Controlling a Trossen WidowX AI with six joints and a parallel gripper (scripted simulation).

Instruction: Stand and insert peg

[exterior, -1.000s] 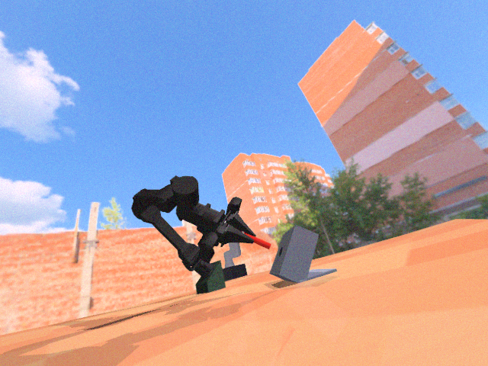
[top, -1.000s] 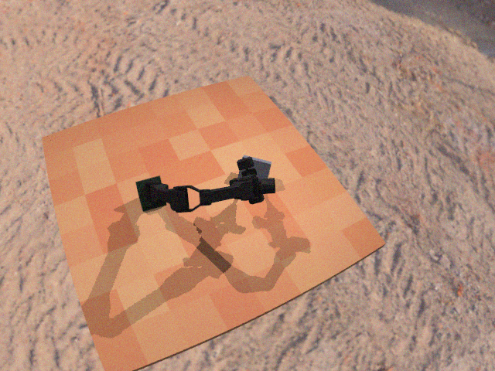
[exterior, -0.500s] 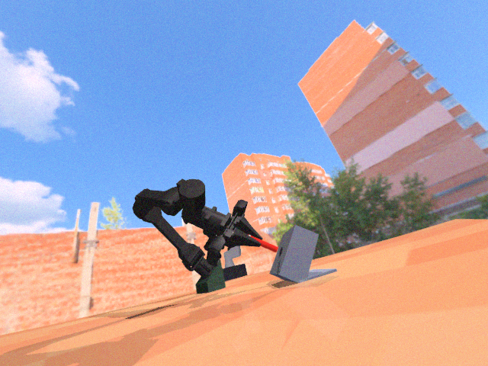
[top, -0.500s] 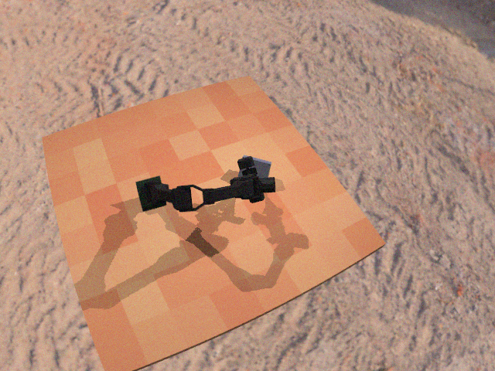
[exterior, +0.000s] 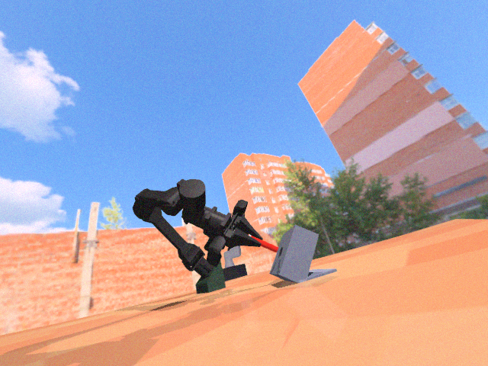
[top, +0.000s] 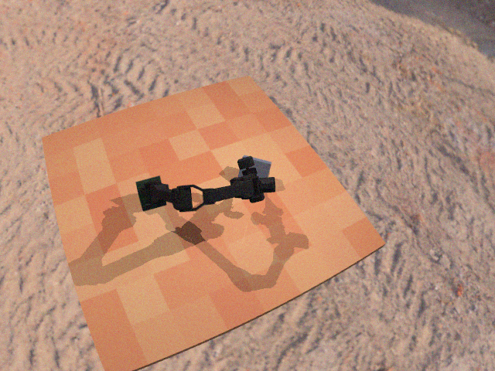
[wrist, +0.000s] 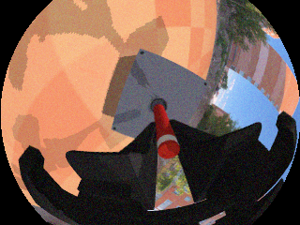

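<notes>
The red peg [exterior: 270, 245] [wrist: 162, 121] is held by its banded part; the white band [wrist: 167, 139] is at the end near the wrist camera. My gripper [exterior: 261, 241] [wrist: 163, 126] is shut on the peg. The peg slants down toward the grey sloped panel [exterior: 296, 255] [wrist: 185, 96] [top: 262, 166]. In the wrist view its plain end meets the dark hole [wrist: 158, 100] in the face. Whether the tip is just at the mouth or slightly inside, I cannot tell. In the top view the arm hides the peg and fingers.
The panel stands on the orange checkered table [top: 159, 159] [exterior: 378, 315], with a flat grey foot [exterior: 322, 272] behind it. The arm reaches over from its dark green base [top: 139, 192] [exterior: 210, 281]. A grey and dark object [exterior: 235, 271] shows beside the base in the exterior view.
</notes>
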